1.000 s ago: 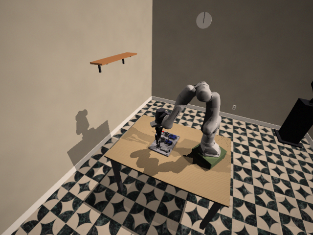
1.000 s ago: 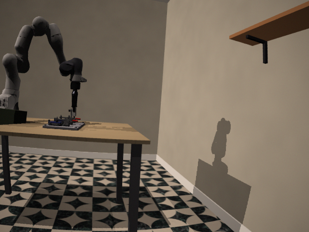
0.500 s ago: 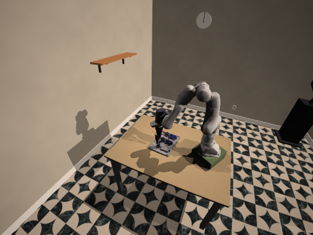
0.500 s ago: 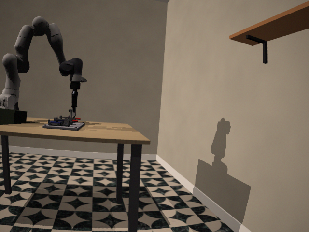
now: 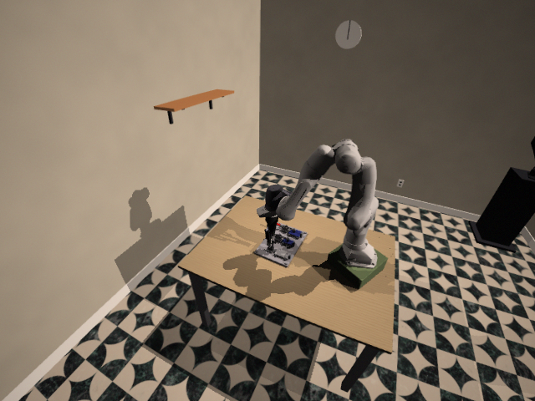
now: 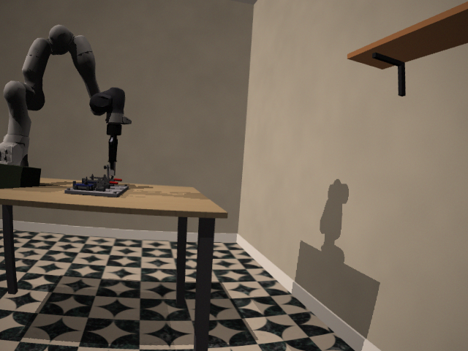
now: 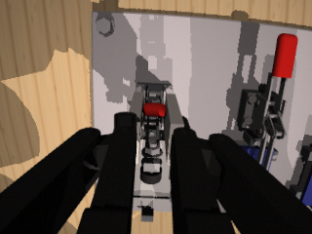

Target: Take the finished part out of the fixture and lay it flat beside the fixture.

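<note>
The grey fixture plate (image 5: 263, 251) (image 6: 112, 194) (image 7: 195, 46) lies on the wooden table (image 5: 302, 297) (image 6: 159, 199). My gripper (image 5: 269, 246) (image 6: 110, 172) (image 7: 153, 108) points straight down over the plate's outer end. It is shut on the red-tipped clamp handle (image 7: 154, 109) of the station there. Below the handle a pale block (image 7: 152, 185) sits in that station; I cannot tell whether it has a slot. Two blue blanks (image 5: 295, 233) (image 5: 287, 243) sit in the other stations, and one shows at the right edge of the wrist view (image 7: 306, 190). They also show in the exterior view (image 6: 80, 185).
A second toggle clamp with a red handle (image 7: 285, 55) stands upright to the right of my fingers. More red handles (image 6: 117, 179) show at the plate's near side. The arm's green base block (image 5: 359, 267) stands on the table behind the fixture.
</note>
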